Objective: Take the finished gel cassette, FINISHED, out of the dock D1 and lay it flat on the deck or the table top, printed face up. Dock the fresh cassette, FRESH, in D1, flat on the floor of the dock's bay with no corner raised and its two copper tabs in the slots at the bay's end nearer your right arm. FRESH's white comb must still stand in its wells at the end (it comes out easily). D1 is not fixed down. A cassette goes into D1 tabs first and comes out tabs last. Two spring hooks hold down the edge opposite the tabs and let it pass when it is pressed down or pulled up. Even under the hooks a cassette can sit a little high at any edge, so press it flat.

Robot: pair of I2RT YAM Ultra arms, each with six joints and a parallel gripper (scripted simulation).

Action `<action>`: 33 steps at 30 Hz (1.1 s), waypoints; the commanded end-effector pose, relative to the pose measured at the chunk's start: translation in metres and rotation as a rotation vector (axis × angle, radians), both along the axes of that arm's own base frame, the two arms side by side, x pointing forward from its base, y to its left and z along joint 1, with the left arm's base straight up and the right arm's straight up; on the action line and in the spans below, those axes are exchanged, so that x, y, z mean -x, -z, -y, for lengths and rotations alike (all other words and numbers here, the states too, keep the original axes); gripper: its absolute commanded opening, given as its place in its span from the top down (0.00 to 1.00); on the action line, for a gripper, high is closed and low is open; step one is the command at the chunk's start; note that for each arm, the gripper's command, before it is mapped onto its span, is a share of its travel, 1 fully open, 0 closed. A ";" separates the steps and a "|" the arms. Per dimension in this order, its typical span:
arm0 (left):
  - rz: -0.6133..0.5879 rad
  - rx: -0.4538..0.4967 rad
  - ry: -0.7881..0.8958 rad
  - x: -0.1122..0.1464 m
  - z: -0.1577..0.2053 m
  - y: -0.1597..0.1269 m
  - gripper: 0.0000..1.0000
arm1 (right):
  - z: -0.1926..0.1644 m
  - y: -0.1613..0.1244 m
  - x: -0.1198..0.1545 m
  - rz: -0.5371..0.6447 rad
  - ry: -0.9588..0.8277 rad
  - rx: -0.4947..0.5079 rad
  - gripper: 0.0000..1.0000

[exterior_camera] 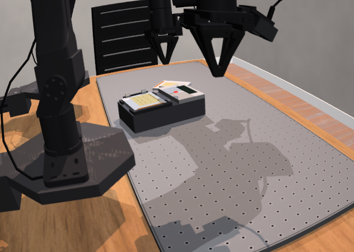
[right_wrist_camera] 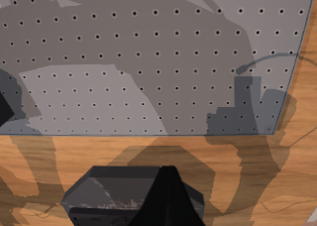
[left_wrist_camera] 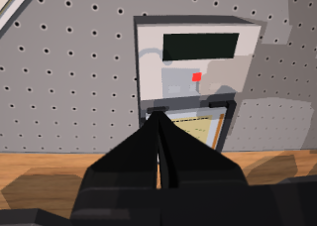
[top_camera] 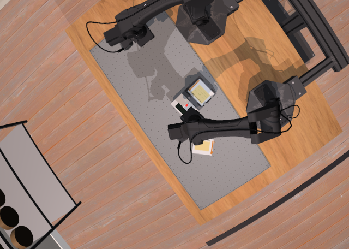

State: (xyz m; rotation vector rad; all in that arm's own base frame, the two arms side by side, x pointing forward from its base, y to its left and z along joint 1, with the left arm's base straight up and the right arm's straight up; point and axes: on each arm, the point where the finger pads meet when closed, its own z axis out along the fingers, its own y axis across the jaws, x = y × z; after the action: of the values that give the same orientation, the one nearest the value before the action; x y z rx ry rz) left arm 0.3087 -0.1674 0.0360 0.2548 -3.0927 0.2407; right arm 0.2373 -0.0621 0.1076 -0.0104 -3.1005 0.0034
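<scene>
Looking from the exterior camera's side, I have the right gripper (exterior_camera: 219, 73) (right_wrist_camera: 168, 174) nearest, hanging above the deck (top_camera: 225, 170) (exterior_camera: 228, 163) (left_wrist_camera: 74, 77) (right_wrist_camera: 188, 33) with its fingers fully together and nothing between them. Beyond it on the deck sits D1 (top_camera: 192, 102) (exterior_camera: 171, 115) (left_wrist_camera: 188, 101), its dark display (top_camera: 180, 108) (exterior_camera: 186, 89) (left_wrist_camera: 200, 47) on the raised part beside the bay. A cassette (top_camera: 200, 92) (exterior_camera: 144, 100) (left_wrist_camera: 193, 132) lies in that bay, marked gel up, orange edge towards my right arm; I can't tell whether every corner is fully down. Past D1, a second cassette (top_camera: 203, 147) (exterior_camera: 171, 84) (left_wrist_camera: 11, 2) rests on the deck, apart from the dock — partly hidden from me. I can't make out a comb well enough to say which is FRESH and which FINISHED. Farthest off, my left gripper (exterior_camera: 165, 62) (left_wrist_camera: 158, 118) hangs in the air — closed tight, and also holding nothing.
</scene>
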 end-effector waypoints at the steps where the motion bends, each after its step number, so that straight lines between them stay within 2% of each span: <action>1: 0.045 0.015 -0.002 -0.013 0.006 -0.010 1.00 | 0.001 -0.005 -0.002 0.041 0.005 -0.002 1.00; 8: 0.045 0.015 -0.002 -0.013 0.006 -0.010 1.00 | 0.001 -0.005 -0.002 0.041 0.005 -0.002 1.00; 10: 0.090 0.031 -0.003 -0.015 0.007 -0.012 1.00 | 0.001 -0.005 -0.002 0.041 0.005 -0.002 1.00; 19: 0.090 0.031 -0.003 -0.025 0.012 -0.020 1.00 | 0.001 -0.005 -0.002 0.041 0.005 -0.002 1.00; 33: 0.074 0.021 -0.001 -0.025 0.011 -0.013 1.00 | 0.001 -0.005 -0.002 0.041 0.005 -0.002 1.00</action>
State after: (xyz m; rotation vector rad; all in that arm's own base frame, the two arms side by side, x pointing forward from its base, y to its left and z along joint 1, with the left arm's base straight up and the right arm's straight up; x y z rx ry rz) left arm 0.3274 -0.1750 0.0434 0.2583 -3.1381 0.2800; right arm 0.2373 -0.0621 0.1076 -0.0104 -3.1005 0.0034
